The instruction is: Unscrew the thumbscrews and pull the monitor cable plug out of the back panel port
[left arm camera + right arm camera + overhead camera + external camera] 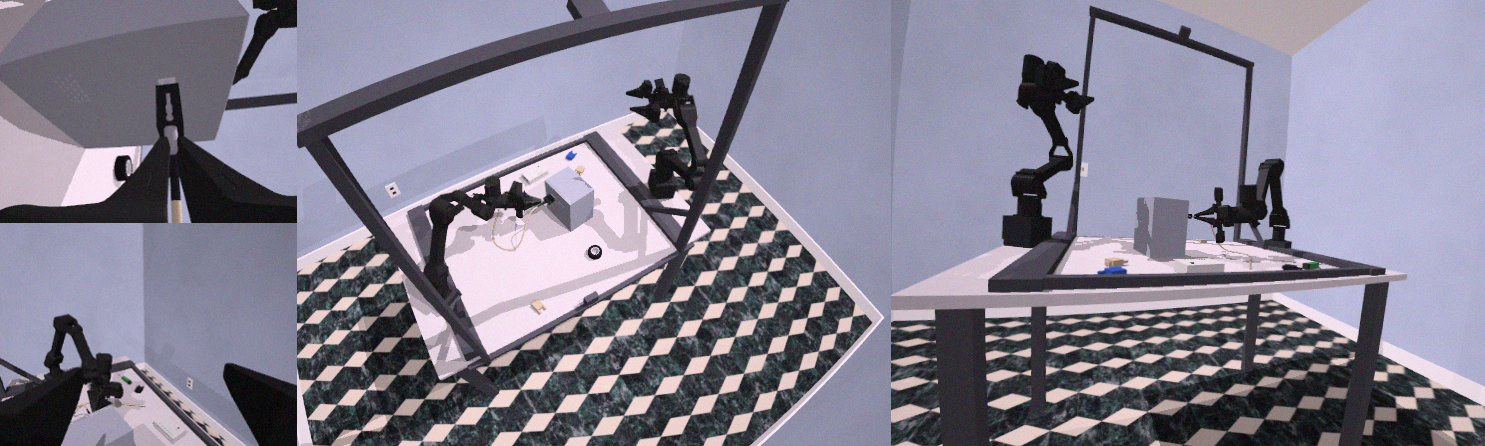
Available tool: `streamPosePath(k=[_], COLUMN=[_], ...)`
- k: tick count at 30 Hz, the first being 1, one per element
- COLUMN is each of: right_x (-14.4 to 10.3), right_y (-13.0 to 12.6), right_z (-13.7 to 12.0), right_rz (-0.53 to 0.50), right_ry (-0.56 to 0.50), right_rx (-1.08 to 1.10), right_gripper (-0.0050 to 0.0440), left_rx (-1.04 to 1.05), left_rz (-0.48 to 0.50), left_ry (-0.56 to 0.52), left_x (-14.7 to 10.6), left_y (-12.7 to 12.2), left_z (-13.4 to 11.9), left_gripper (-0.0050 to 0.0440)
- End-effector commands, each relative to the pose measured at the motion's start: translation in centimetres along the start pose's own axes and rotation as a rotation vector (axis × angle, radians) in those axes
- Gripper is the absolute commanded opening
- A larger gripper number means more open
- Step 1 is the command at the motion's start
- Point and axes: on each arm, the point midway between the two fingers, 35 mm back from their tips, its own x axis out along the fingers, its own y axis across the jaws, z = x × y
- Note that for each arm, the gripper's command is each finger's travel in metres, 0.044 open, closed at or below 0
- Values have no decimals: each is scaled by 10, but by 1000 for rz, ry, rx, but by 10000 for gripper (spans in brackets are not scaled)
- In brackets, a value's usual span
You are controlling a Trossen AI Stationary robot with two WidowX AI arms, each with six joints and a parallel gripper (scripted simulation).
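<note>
Pinching thumbscrew [170, 131], left hand [540, 201] [1195, 216] [173, 138] [96, 408] seemingly level

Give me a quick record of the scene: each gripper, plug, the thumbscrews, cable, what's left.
left gripper: shut on a thumbscrew
right gripper: open, raised, holding nothing
plug: at the back panel; seating depth unclear
other thumbscrew: cannot make out
cable: tan, looping from the plug
remaining: plug free of port, arms clear
</note>
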Motion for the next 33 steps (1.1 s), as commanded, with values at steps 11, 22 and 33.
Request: streamPosePath(k=[11,22,33], right_x=[0,0,0], right_y=[1,1,1], right_z=[3,3,3], right_rz=[3,3,3], right_ry=[-1,-1,-1], right_rx=[-4,-4,-4], right_gripper=[440,440,440], left_rx=[-72,-126,-126], left_rz=[-78,-116,-116], left_ry=[-9,-8,-8], left_x=[0,0,0], left_y=[-7,-6,-6], left_z=[4,4,4], left_gripper=[0,48,312])
